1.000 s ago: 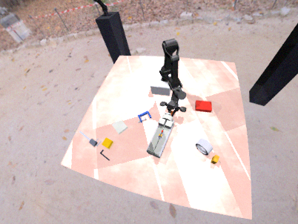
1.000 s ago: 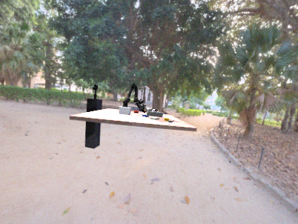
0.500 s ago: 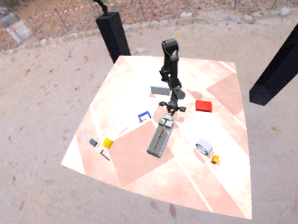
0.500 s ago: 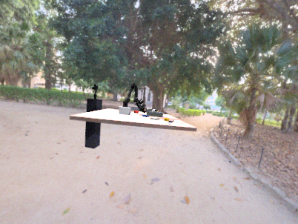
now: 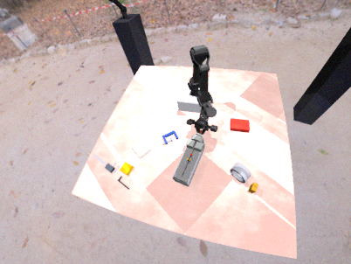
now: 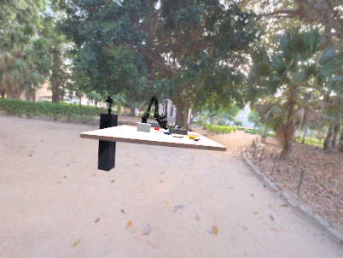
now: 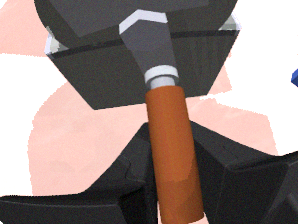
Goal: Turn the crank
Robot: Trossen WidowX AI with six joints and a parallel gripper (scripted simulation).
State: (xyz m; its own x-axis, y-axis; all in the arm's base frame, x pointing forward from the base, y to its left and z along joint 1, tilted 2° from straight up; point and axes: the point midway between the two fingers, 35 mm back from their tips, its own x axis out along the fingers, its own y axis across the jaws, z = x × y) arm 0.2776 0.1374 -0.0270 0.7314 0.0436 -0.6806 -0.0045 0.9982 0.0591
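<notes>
An outdoor park — palm, clipped hedge, sandy ground with fallen leaves.

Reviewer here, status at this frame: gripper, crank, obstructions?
Gripper shut on orange crank handle. Slide machine ahead; pointer alignment too small to confirm. Red block off to one side, not touching.

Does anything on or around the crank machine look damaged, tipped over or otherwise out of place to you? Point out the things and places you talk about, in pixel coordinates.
Nothing stands out: the grey machine (image 5: 183, 171) (image 6: 178, 131) looks intact, and the gripper (image 5: 201, 130) (image 7: 164, 127) is closed on its orange handle (image 7: 170, 135). The pointer's exact alignment is too small to judge.
</notes>
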